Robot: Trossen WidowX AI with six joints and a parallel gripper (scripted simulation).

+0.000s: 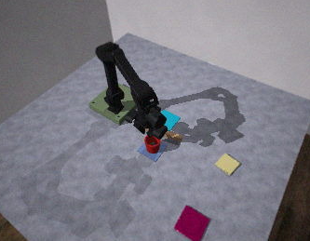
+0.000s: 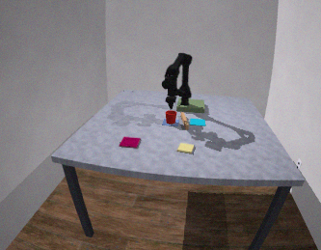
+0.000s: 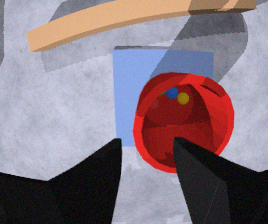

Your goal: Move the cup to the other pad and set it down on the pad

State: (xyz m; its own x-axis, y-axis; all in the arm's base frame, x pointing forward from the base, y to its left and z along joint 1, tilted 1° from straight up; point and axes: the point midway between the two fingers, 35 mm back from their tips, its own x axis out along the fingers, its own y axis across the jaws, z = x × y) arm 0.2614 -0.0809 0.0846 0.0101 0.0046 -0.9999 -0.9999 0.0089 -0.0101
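A red cup [image 1: 152, 144] stands upright on a light blue pad [image 1: 152, 152] near the middle of the table. It also shows in the exterior view [image 2: 171, 117] and in the wrist view [image 3: 183, 122], where it covers the lower right part of the pad [image 3: 138, 91]. Small marbles [image 3: 177, 95] lie inside it. My gripper [image 1: 152, 133] hangs just above the cup, fingers pointing down and partly open. In the wrist view the gripper [image 3: 147, 143] has its left finger outside the cup's left rim and its right finger over the cup's mouth. It holds nothing.
A tan wooden bar [image 1: 172, 136] lies right behind the cup, with a cyan pad [image 1: 169, 118] beyond it. A yellow pad [image 1: 227, 164] lies to the right and a magenta pad [image 1: 192, 222] near the front. The arm's green base [image 1: 112, 104] is behind.
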